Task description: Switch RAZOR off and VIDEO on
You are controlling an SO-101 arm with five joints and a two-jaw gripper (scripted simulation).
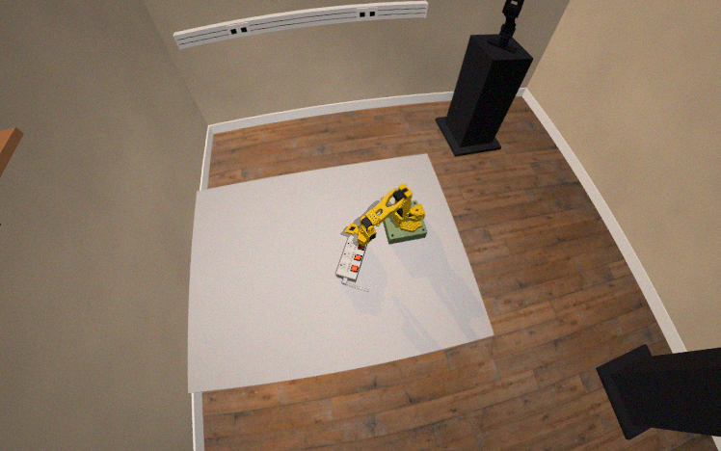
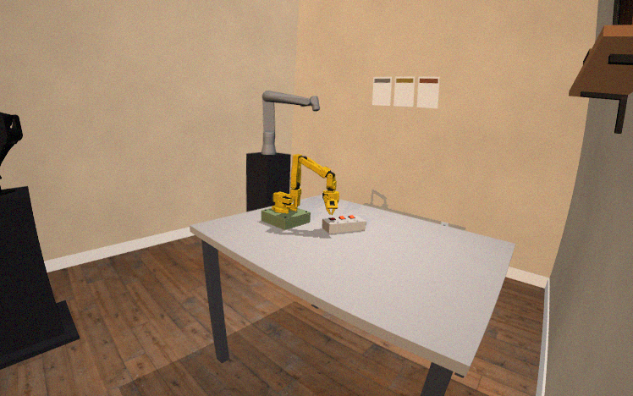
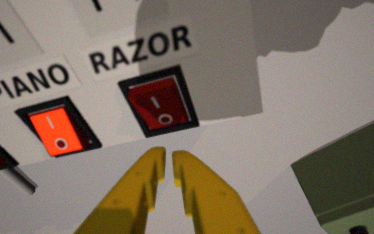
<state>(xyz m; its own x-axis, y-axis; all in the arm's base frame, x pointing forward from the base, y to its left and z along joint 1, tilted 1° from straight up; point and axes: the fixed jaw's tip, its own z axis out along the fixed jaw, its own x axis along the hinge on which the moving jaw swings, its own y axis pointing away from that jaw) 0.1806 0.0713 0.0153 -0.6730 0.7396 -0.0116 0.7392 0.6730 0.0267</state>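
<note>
The white strip [image 1: 351, 259] lies face up on the grey bench [image 1: 265, 319], just beside the arm's green base [image 1: 409, 234]. Its RAZOR switch [image 3: 159, 101] is dark red; PIANO [image 3: 57, 131] glows bright orange. The tool [image 3: 167, 172] hangs just off RAZOR, pressed together, pinching nothing.

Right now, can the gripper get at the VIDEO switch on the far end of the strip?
Probably yes. The shut gripper hangs just off the dark RAZOR switch; nothing lies along the power strip top.
</note>
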